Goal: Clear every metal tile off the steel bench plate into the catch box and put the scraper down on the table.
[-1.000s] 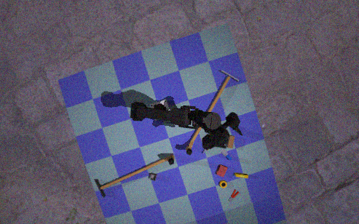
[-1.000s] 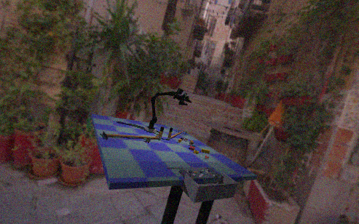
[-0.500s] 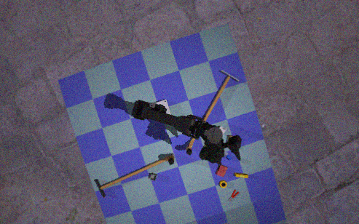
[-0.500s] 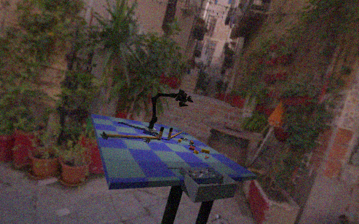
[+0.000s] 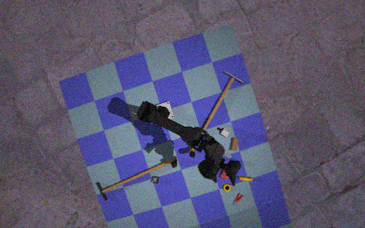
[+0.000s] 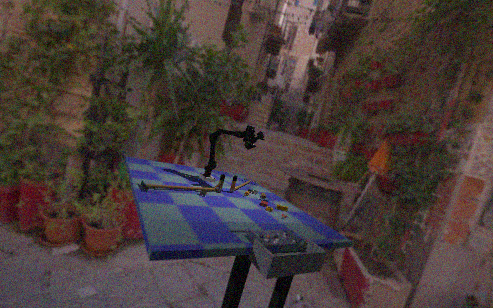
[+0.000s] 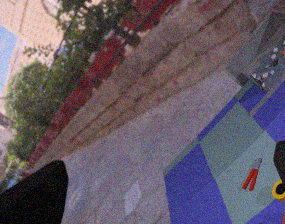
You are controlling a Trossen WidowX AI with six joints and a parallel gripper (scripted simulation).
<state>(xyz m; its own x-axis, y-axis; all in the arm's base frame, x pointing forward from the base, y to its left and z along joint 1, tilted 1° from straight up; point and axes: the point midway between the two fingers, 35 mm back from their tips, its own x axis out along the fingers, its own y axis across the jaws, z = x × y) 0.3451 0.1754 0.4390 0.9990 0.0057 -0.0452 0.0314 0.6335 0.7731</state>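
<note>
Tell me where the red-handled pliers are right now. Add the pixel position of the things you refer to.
In the top view, the red-handled pliers (image 5: 238, 198) (image 7: 254, 177) lie toward the table's lower right, just below the yellow ring (image 5: 226, 187) (image 7: 280, 191).
</note>
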